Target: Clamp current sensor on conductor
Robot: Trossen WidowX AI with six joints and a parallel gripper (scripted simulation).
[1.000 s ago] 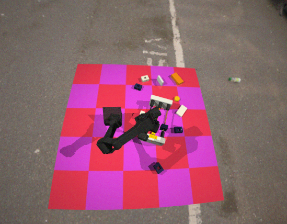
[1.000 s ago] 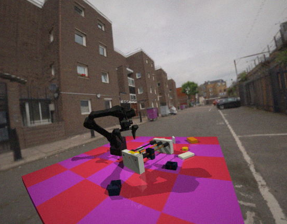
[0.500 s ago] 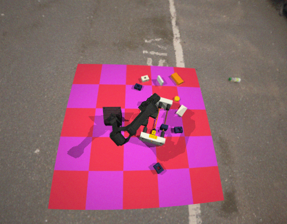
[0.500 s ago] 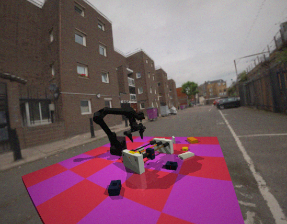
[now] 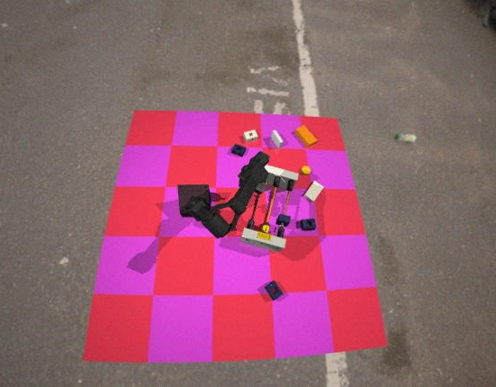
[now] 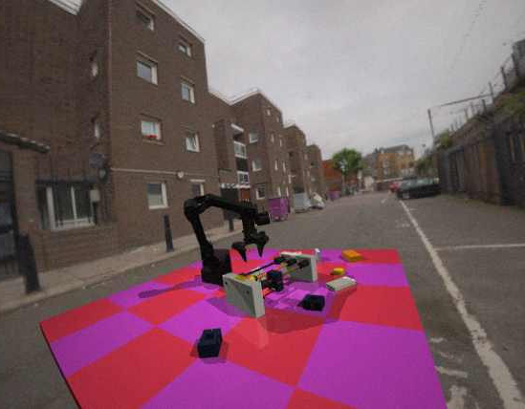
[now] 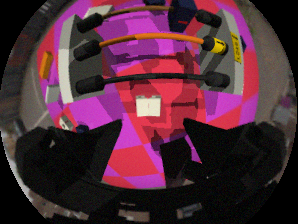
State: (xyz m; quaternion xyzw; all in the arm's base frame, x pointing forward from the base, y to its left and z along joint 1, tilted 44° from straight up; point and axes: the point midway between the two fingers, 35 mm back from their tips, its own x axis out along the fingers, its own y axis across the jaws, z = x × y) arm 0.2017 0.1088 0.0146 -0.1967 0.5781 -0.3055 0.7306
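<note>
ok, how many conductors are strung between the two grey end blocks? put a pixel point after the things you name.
3. Black conductor (image 5: pixel 255 205) (image 7: pixel 150 77) on one side, orange conductor (image 5: pixel 270 205) (image 7: pixel 150 36) with the yellow marker (image 5: pixel 266 228) (image 7: pixel 218 46) in the middle, thin brownish conductor (image 5: pixel 287 203) (image 6: pixel 294 269) (image 7: pixel 137 10) on the other. None seems hidden.

"LOAD" | yellow label (image 5: pixel 264 236) (image 7: pixel 236 48), on pale end block (image 5: pixel 263 242) (image 6: pixel 244 295) (image 7: pixel 238 75)

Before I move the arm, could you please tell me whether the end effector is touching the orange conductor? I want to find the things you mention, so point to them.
Apart. The wrist view shows the open end effector (image 5: pixel 254 175) (image 6: pixel 252 258) (image 7: pixel 153 121) short of the orange conductor (image 5: pixel 271 202) (image 6: pixel 262 275) (image 7: pixel 152 36), mat showing between them.
</note>
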